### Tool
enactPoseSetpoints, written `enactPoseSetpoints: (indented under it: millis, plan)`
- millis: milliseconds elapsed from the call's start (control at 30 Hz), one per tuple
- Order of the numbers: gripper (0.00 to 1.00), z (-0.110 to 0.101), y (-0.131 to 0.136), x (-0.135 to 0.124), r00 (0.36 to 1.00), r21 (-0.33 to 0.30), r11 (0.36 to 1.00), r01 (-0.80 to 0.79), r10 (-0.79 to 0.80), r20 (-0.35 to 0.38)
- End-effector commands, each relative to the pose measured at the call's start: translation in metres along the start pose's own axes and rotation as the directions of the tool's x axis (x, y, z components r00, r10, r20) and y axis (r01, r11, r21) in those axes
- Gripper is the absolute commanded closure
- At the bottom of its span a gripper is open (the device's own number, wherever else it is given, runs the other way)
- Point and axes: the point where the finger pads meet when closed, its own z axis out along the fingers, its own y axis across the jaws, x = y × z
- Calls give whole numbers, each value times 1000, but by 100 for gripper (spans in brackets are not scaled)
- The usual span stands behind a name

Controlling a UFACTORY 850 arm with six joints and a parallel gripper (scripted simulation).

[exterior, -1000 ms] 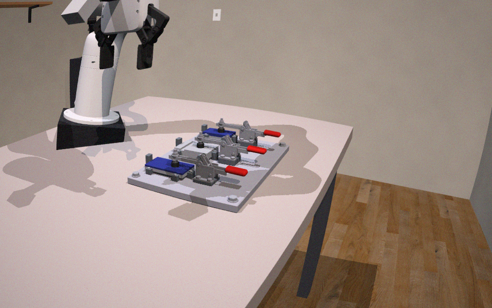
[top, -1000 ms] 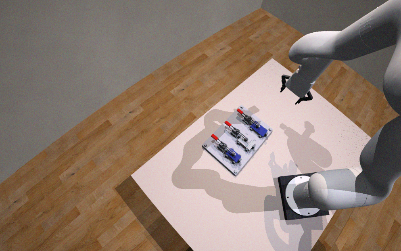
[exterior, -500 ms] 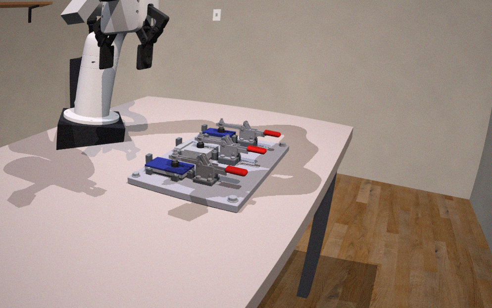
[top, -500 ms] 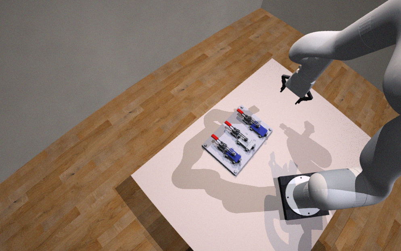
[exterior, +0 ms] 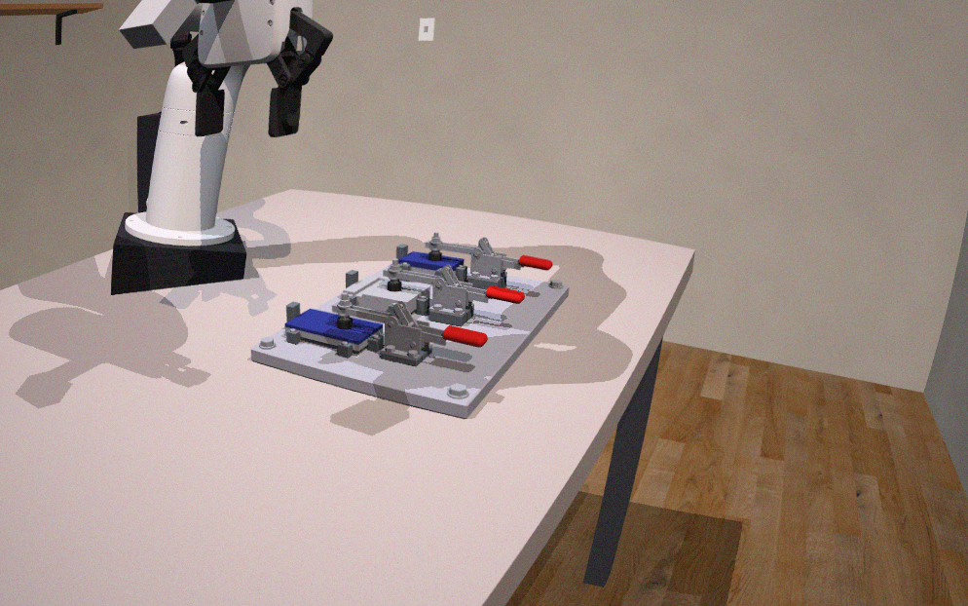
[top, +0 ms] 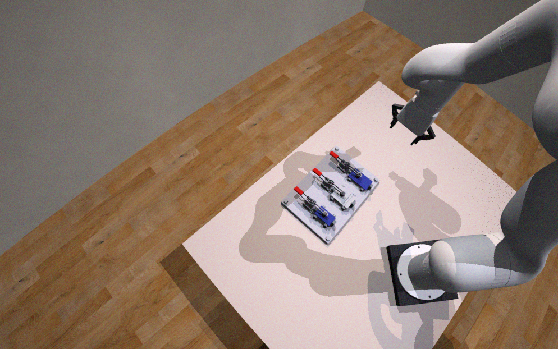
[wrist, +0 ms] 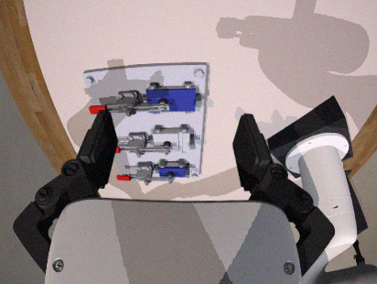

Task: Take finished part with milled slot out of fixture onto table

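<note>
My gripper [exterior: 245,107] was fully open and had nothing between its fingers. It hung high above the table [exterior: 213,464], near my own base [exterior: 178,253] and well apart from the fixture [top: 329,236]. In the wrist view, the two dark fingers stood wide apart, and I saw the fixture far below between them.

The finished part [top: 343,200], the grey one, was in the middle nest of the fixture, with its clamp [exterior: 446,289] lying over it. The two blue blanks sat in the outer nests: one [exterior: 331,324] at the near end in the exterior view, the other [exterior: 428,260] at the far end. Each blank had a clamp over it, and the three red handles [exterior: 465,335] all pointed to the same side. I could not tell if the clamps were locked.
</note>
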Motion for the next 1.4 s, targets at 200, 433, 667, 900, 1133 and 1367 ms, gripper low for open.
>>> enactPoseSetpoints:
  millis: [200, 433, 667, 900, 1133, 1367]
  plan:
    - [0, -1, -1, 0, 1000, 1, 1000, 0, 0, -1]
    - [0, -1, -1, 0, 1000, 1, 1000, 0, 0, -1]
    - [0, -1, -1, 0, 1000, 1, 1000, 0, 0, -1]
    - [0, -1, -1, 0, 1000, 1, 1000, 0, 0, -1]
    - [0, -1, -1, 0, 1000, 1, 1000, 0, 0, -1]
    - [0, 1, -5, -12, 996, 1, 996, 85, -85, -2]
